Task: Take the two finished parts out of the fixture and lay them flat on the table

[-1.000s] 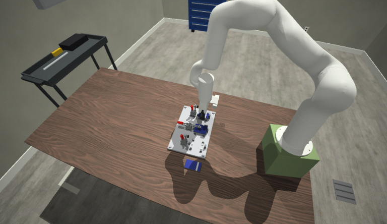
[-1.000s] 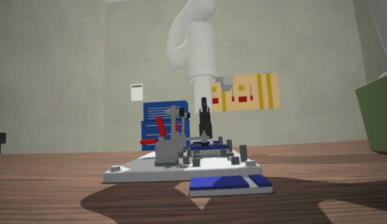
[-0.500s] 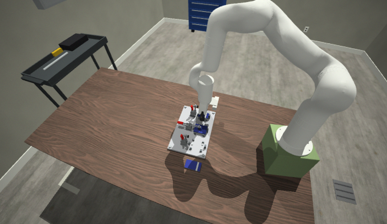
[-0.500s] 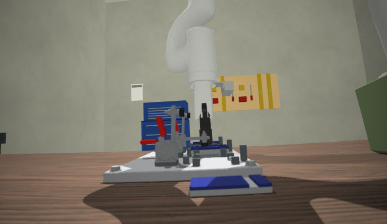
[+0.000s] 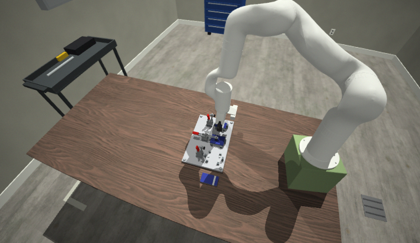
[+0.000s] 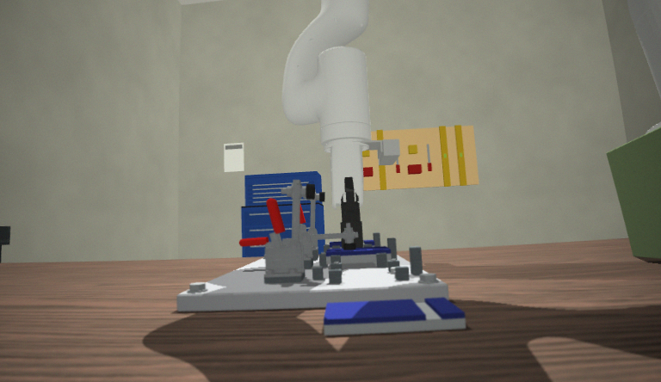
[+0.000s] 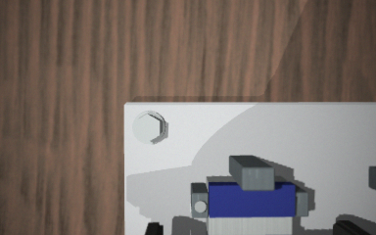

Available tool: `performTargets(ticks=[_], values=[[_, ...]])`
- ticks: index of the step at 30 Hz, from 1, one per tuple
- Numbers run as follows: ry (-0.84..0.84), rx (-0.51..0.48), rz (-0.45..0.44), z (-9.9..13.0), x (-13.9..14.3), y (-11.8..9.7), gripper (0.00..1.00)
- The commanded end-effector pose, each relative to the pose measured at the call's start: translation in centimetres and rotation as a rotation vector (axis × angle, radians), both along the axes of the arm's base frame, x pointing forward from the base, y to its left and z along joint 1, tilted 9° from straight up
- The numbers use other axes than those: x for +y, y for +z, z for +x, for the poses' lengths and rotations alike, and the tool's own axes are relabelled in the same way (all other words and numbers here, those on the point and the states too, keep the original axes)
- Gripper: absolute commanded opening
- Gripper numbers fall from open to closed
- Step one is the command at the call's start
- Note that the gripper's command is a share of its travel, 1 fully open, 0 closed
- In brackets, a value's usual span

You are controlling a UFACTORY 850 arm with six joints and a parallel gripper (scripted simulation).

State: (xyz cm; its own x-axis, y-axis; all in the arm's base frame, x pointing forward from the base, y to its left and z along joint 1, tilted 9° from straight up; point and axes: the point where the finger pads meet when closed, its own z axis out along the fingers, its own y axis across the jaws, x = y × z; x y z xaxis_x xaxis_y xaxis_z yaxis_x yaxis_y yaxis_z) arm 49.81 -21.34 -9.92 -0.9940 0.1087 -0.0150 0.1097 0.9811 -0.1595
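"What's carrying everything?"

"A brown wood-grain table (image 5: 133, 128) (image 6: 87, 290) (image 7: 64, 59), with shadows across it."

"And directly on it?"

"A pale fixture plate (image 5: 193, 160) (image 6: 244, 302) (image 7: 162, 162) lies flat. Near one end of it, a blue slotted part (image 5: 207, 179) (image 6: 373, 311) lies flat too."

"Anything else?"

"A green pedestal (image 5: 309, 181) (image 6: 638, 198), well apart from the plate."
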Motion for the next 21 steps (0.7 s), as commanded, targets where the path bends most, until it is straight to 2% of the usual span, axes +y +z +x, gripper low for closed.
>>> performTargets(ticks=[1, 13, 14, 21], values=[[0.0, -0.002, -0.001, 0.1, -0.02, 0.07, 1.0], [0.0, -0.002, -0.001, 0.1, -0.02, 0.07, 1.0], [0.0, -0.002, -0.001, 0.1, -0.02, 0.07, 0.0], [0.0, -0.002, -0.001, 0.1, -0.02, 0.07, 0.0]])
